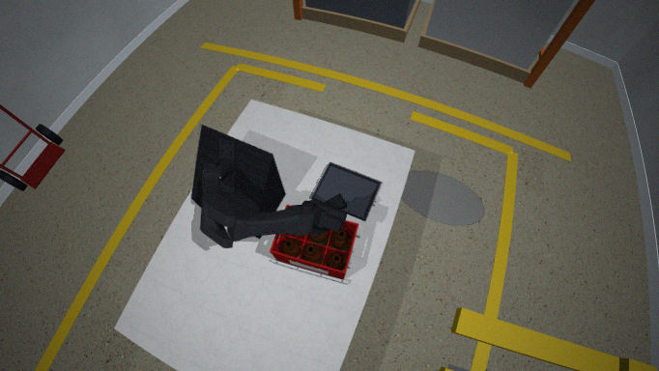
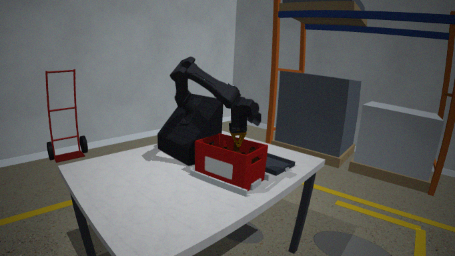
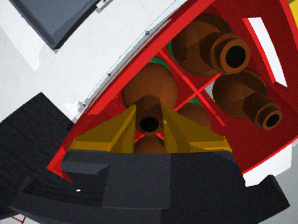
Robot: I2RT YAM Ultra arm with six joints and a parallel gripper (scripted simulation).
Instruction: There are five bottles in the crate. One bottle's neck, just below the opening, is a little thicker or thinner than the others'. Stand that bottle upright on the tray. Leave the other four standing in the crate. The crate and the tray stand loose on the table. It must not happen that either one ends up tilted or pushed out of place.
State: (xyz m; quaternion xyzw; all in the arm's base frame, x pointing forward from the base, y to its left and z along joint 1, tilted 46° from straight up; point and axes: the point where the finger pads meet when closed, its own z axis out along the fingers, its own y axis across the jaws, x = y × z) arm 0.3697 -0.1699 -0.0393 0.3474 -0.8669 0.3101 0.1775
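The red crate (image 1: 280, 257) (image 2: 240, 170) (image 3: 282, 110) stands on the table with brown bottles upright in its compartments. My gripper (image 2: 238, 146) (image 3: 149, 110) points down into it, shut on the neck of one bottle (image 3: 149, 82), in the middle of the row nearest the tray. That bottle still stands in its compartment. Two bottles (image 3: 200, 45) (image 3: 239, 95) stand at one end. Others are partly hidden behind the fingers in the wrist view. Neck differences are hard to tell here. The dark tray (image 1: 350, 185) (image 2: 280, 164) (image 3: 55, 15) holds nothing.
The crate's wall rises between the held bottle and the tray. Low pale strips (image 1: 309, 271) (image 2: 218, 181) lie along the crate's foot. The arm's black base (image 1: 237, 174) (image 2: 190, 130) stands on the table behind the crate, on the side away from the table's right edge.
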